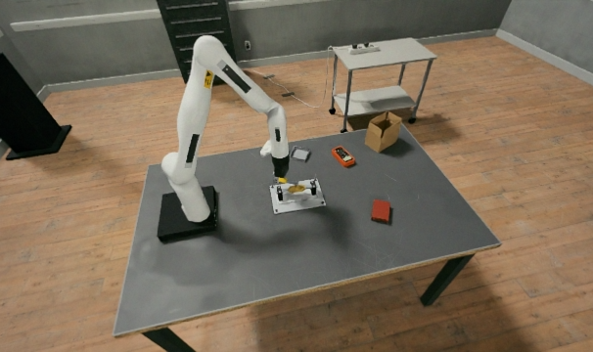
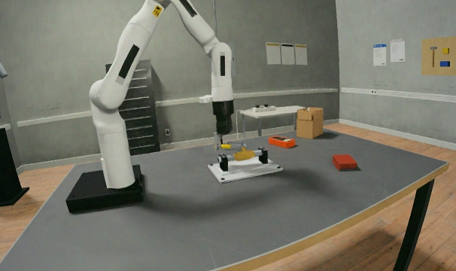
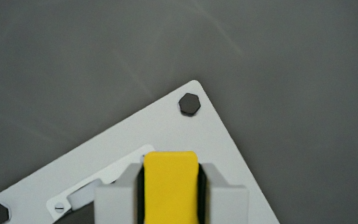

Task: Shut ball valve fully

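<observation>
Gripper (image 3: 170, 192) clamped on the yellow lever handle (image 3: 171, 185) of the ball valve (image 2: 244, 154); fingers partway closed, one on each side of the handle, which fills the gap. Arm comes down near-vertical onto it.

Valve sits on a white mounting plate (image 1: 296, 204) near the middle of the table (image 1: 287, 264), somewhat toward the far edge, between two black pipe clamps. In the exterior view the handle reaches out from the brass body toward the robot-base side, roughly along the pipe line; judged not yet fully shut, though the exact angle is hard to read.

Risks:
- Grip is near the handle's free end. If the wrist's arc drifts off the stem's pivot, the handle could slide out through the pads.
- Pushing past the end stop, or pulling sideways, could load the plate; hex bolts (image 3: 189, 104) show at its corners, so it is probably fixed.
- Stopping short leaves the valve part-open.

Room: bare table surface on the near and left sides of the plate. Small grey tray (image 1: 300, 154) and orange meter (image 1: 343, 156) lie toward the far edge, cardboard box (image 1: 383, 131) at the far-right corner, red block (image 1: 381, 211) to the right, all well apart from the handle's likely sweep. Clamps just beside the body are the nearest obstacle.
</observation>
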Available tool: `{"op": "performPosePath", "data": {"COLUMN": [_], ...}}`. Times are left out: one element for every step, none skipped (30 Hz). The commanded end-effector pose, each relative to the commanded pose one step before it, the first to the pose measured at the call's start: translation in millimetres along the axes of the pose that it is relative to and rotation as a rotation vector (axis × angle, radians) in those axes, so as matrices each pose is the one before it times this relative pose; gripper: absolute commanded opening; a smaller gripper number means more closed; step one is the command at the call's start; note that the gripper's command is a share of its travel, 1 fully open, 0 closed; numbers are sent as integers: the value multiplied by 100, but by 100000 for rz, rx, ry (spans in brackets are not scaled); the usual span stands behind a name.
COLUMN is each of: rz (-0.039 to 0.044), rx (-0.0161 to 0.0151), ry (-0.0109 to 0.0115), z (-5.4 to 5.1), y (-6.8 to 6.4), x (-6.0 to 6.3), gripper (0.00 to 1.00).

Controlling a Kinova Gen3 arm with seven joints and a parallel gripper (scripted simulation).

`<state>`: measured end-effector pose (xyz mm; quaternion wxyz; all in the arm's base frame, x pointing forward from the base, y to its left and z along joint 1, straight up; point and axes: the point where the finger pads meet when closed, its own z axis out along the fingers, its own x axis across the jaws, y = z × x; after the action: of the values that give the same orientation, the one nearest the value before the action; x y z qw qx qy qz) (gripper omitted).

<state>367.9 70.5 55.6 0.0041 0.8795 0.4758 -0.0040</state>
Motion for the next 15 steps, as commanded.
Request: {"op": "performPosePath", "data": {"rz": [3333, 889, 0, 0, 1163, 1162, 887, 451, 83, 83, 453, 889, 1163, 1162, 887], "rx": [654, 0, 0, 0, 0, -1, -2, -1, 0, 0, 0, 0, 0, -1, -1], "ry": [1149, 1, 0, 0, 2, 3, 3, 2, 0, 0, 0, 1, 2, 3, 3], "z": [-12, 0, 0, 0, 0, 0, 0, 0, 0, 0, 0, 0, 0, 0, 0], "y": [-315, 1, 0, 0, 1, 0, -1, -1, 0, 0, 1, 1, 1, 0, -1], "x": [1024, 81, 0, 0, 106, 106, 82, 42, 8, 8, 41, 81, 106, 106, 82], "gripper": [0, 0, 0, 0, 0, 0, 0, 0, 0, 0, 0, 0, 0, 0, 0]}}
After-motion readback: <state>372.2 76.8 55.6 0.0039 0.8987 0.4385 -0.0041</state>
